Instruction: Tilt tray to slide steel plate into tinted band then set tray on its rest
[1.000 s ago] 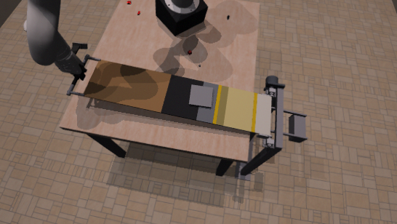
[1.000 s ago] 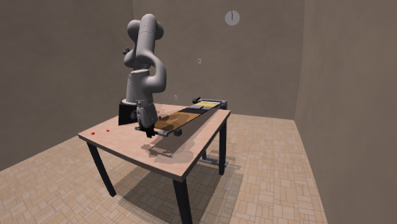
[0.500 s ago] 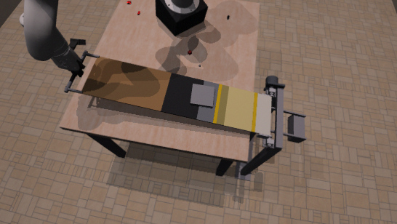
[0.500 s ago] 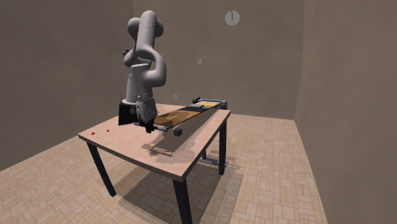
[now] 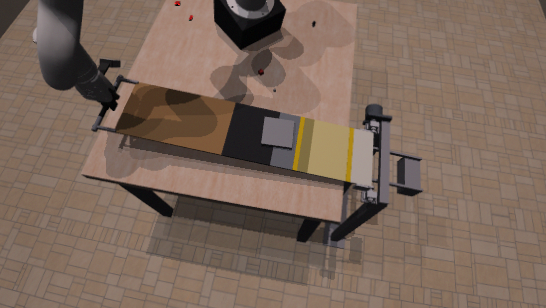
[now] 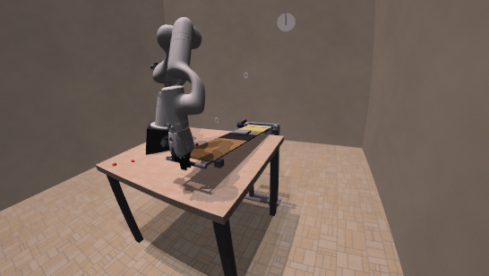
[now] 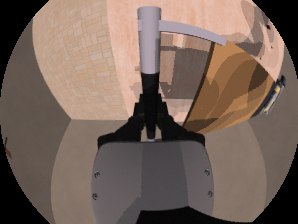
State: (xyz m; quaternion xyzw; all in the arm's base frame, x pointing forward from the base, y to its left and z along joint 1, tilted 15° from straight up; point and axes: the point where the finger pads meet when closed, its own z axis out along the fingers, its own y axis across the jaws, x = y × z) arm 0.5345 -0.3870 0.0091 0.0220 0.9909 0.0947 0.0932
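A long tray [image 5: 240, 132] lies across the table, hinged at the right end on a grey frame [image 5: 380, 155]. Its bed runs brown, black, grey, then a pale tinted band [image 5: 326, 147] between two solid yellow lines [image 5: 298, 143] [image 5: 350, 155]. A grey steel plate [image 5: 278, 132] lies flat on the black and grey part, just left of the near yellow line and apart from it. My gripper [image 5: 107, 102] is shut on the tray's handle bar [image 7: 149, 43] at the left end, holding that end raised above the table [image 6: 195, 168].
The robot's black base [image 5: 249, 20] stands at the back of the table. Small red markers [image 5: 190, 18] [image 5: 261, 71] lie on the table top. A grey bracket [image 5: 409, 175] sticks out beyond the hinge frame on the right.
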